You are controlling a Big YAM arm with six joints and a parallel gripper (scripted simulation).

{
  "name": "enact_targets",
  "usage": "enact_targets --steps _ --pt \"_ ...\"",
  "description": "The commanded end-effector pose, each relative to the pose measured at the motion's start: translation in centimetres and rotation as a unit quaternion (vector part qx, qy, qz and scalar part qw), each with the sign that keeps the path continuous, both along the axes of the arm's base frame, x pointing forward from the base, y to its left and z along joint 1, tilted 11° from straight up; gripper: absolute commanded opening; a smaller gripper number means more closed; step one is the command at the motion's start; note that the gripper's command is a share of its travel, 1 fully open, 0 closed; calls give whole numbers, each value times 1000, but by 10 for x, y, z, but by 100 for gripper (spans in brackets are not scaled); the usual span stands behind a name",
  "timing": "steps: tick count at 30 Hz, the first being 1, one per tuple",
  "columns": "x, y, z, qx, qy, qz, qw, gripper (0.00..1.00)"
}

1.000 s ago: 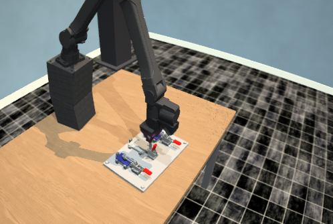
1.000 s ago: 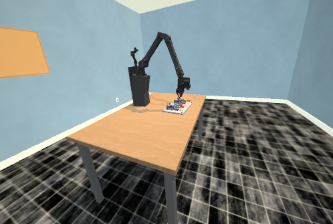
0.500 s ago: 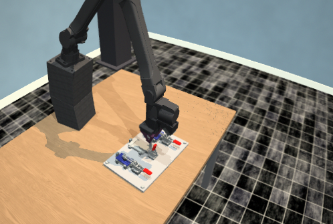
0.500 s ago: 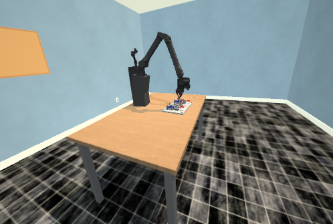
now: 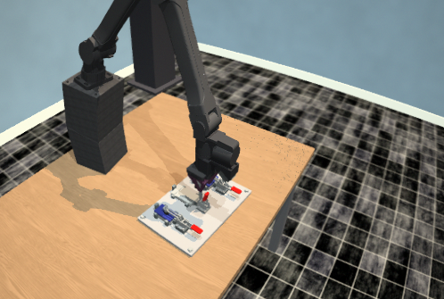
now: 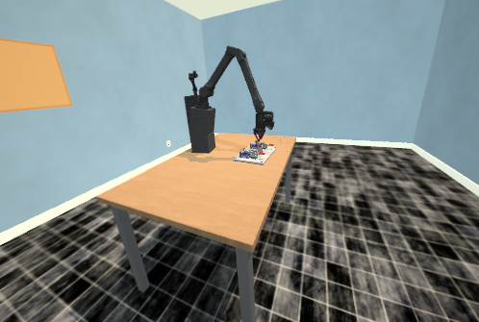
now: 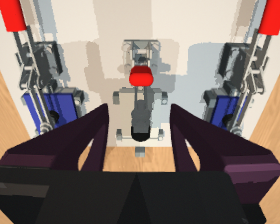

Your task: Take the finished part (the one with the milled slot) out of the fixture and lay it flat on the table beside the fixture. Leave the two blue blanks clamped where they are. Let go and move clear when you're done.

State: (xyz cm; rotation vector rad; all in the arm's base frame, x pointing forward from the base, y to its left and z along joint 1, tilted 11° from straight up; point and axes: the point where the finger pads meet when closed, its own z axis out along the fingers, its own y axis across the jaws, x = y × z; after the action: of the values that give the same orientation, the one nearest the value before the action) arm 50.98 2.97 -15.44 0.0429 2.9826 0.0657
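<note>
Right, closest to me is the wooden table [image 5: 89, 251] [image 6: 192, 193] [image 7: 126, 160], a broad run of its top on my side of the white fixture plate [image 5: 214, 220] [image 6: 266, 155] [image 7: 191, 20]. The plate carries three toggle-clamp stations in a row. The nearer blue blank [image 5: 165, 215] [image 6: 244, 155] [image 7: 218, 105] sits in its station with the clamp bars over it and the red handle laid outward. In the middle station small grey locating posts surround the nest, and the red-capped handle [image 5: 205, 196] [image 7: 141, 77] stands up. The finished part belongs to that middle station, but I can't make it out or see its slot, so I cannot say exactly where it lies. The gripper [image 5: 201, 192] [image 6: 259, 141] [image 7: 139, 111] is over this station, its dark plum fingers parted, with nothing pinched between them. Bare plate shows between each outer station and the middle one. Beyond is the farther blue blank [image 5: 210, 184] [image 6: 253, 145] [image 7: 66, 107], also under its clamp. Farther back, the black arm [image 5: 187, 50] [image 6: 250, 78] arches up from its dark block pedestal [image 5: 95, 112] [image 6: 204, 128].
</note>
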Motion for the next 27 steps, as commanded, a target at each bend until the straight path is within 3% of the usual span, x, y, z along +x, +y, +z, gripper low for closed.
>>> enact_targets --steps 1,27 --pt "14 -6 -3 0 -8 -2 1000 45" --pt "22 -8 -4 -1 -16 -4 1000 45"
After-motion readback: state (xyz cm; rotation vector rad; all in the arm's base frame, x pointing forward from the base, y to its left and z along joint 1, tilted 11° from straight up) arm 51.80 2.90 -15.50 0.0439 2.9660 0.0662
